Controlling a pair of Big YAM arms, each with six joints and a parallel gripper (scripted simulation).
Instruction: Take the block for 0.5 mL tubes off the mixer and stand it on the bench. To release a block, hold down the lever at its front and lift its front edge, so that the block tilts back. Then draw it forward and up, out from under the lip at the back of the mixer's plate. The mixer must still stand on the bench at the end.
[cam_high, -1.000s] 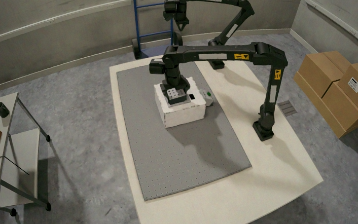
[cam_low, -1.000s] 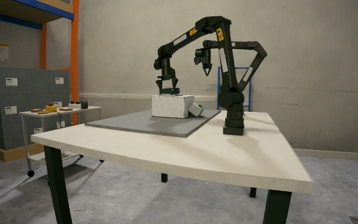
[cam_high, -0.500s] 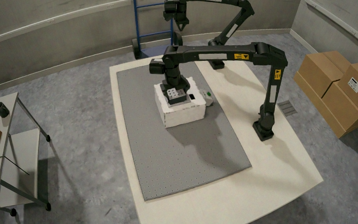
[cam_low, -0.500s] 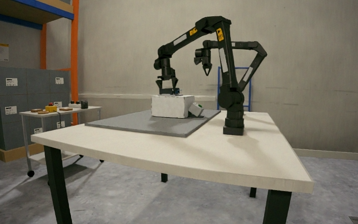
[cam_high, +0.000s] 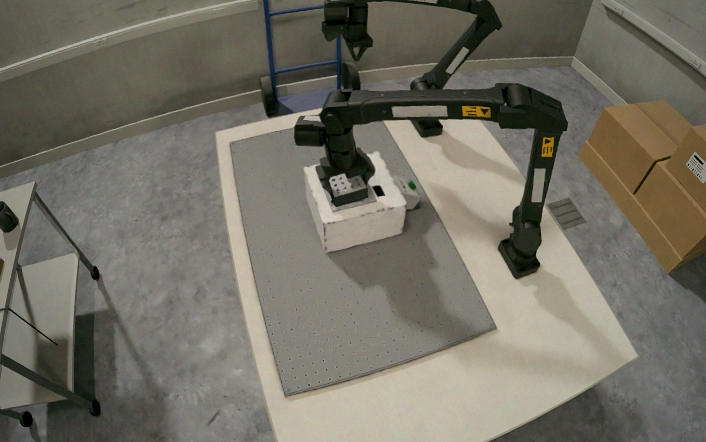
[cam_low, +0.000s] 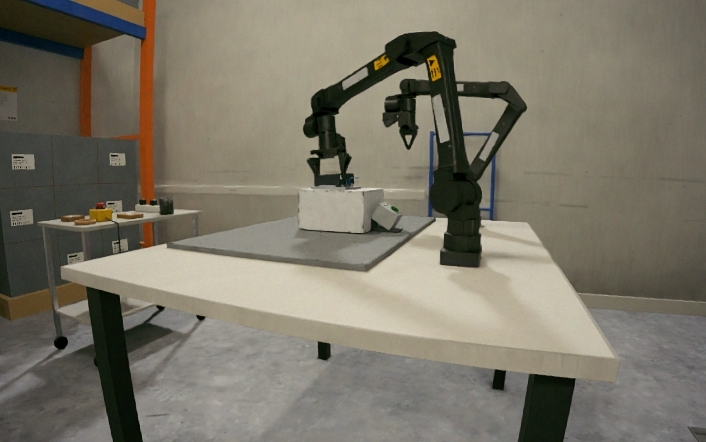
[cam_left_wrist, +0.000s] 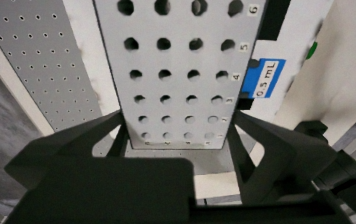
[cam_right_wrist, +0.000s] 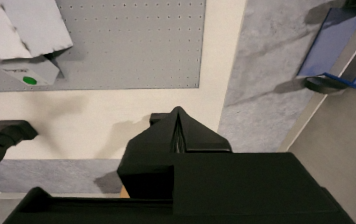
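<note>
My left claw (cam_high: 350, 179) (cam_low: 329, 165) (cam_left_wrist: 177, 111) stands wide, closed on the long sides of the block (cam_high: 349, 188) (cam_low: 328, 180) (cam_left_wrist: 175, 75). The block sits on the white mixer (cam_high: 364, 227) (cam_low: 334, 210) (cam_left_wrist: 95, 65), between the tabletop's (cam_high: 552, 385) (cam_low: 364, 312) (cam_left_wrist: 220, 186) (cam_right_wrist: 125, 100) long edges. My right claw (cam_high: 358, 51) (cam_low: 409, 140) (cam_right_wrist: 178, 111) is shut on nothing, held high. If I pull straight up with the lever unpressed, the catch or back lip could drag the mixer along, or the block could slip. The block is pale grey on top, dark-sided, with numbered rows of round holes and a blue "0.5 mL" tag.

Soft, muted indoor light, diffuse shadows stretched across the worktop (cam_high: 562, 333) (cam_low: 333, 291), curved edges from lens distortion, slightly soft wrist views, no glare seen
</note>
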